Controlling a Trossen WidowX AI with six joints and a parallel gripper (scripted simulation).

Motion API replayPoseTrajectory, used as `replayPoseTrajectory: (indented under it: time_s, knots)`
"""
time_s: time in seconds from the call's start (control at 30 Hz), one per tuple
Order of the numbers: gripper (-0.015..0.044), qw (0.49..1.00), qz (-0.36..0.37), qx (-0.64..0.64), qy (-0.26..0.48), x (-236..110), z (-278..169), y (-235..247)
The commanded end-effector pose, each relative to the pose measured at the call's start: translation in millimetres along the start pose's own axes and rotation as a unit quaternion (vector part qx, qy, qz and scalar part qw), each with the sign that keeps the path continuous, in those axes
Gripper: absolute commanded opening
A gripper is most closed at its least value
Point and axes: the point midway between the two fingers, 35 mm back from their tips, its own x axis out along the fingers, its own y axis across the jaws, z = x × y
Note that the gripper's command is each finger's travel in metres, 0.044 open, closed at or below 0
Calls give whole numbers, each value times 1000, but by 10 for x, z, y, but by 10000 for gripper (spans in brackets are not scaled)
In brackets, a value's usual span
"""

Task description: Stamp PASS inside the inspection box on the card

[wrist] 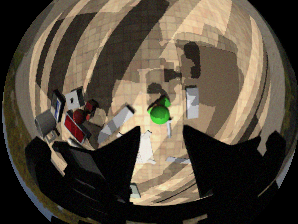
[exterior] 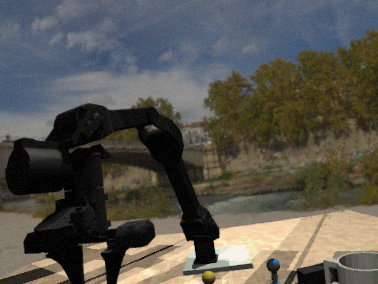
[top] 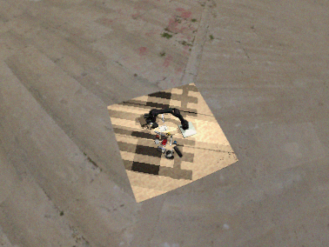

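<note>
My gripper is open and empty, high above the bench. In the exterior view its fingers point down at the left, tips cut off. A green round knob stands below, near the middle between the fingertips in the wrist view; whether it tops the PASS stamp cannot be read. A white card-like sheet lies near it; no box or print is legible. A red pad lies off to the left in the wrist view. Yellow and blue knobs show in the exterior view.
A grey mug stands beyond the small items, beside a black object. A pale block lies right of the green knob, and a grey-white box left of it. The arm's base stands on a pale plate.
</note>
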Motion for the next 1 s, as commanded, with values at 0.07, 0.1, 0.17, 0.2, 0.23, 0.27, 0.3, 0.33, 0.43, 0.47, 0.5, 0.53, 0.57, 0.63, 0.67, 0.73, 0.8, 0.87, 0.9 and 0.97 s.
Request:
replayPoseTrajectory:
  time_s: [0.07,0.1,0.17,0.2,0.23,0.27,0.3,0.33,0.43,0.47,0.5,0.53,0.57,0.63,0.67,0.73,0.8,0.87,0.9,0.97]
  knots:
    - [220,1000,-3,3,2,82,8,-20]
    - [220,1000,-3,3,2,99,9,-20]
    - [220,1000,-3,3,2,131,12,-20]
    - [220,1000,-3,3,2,148,13,-20]
    - [220,1000,-3,3,2,164,14,-20]
    - [220,1000,-3,3,2,181,15,-20]
    - [220,1000,-3,3,2,197,16,-20]
    - [220,1000,-3,3,2,213,17,-19]
    - [220,1000,-3,3,2,263,19,-19]
    - [220,1000,-3,3,2,279,19,-18]
    - [220,1000,-3,3,2,295,20,-18]
    - [220,1000,-3,3,2,312,20,-17]
    - [220,1000,-3,3,2,328,20,-17]
    - [220,1000,-3,3,2,361,20,-16]
    - [220,1000,-3,3,2,377,20,-15]
    - [220,1000,-3,3,2,410,20,-14]
    - [220,1000,-3,3,2,442,19,-13]
    - [220,1000,-3,3,2,475,18,-11]
    - [220,1000,-3,3,2,491,17,-10]
    - [220,1000,-3,3,2,524,16,-9]
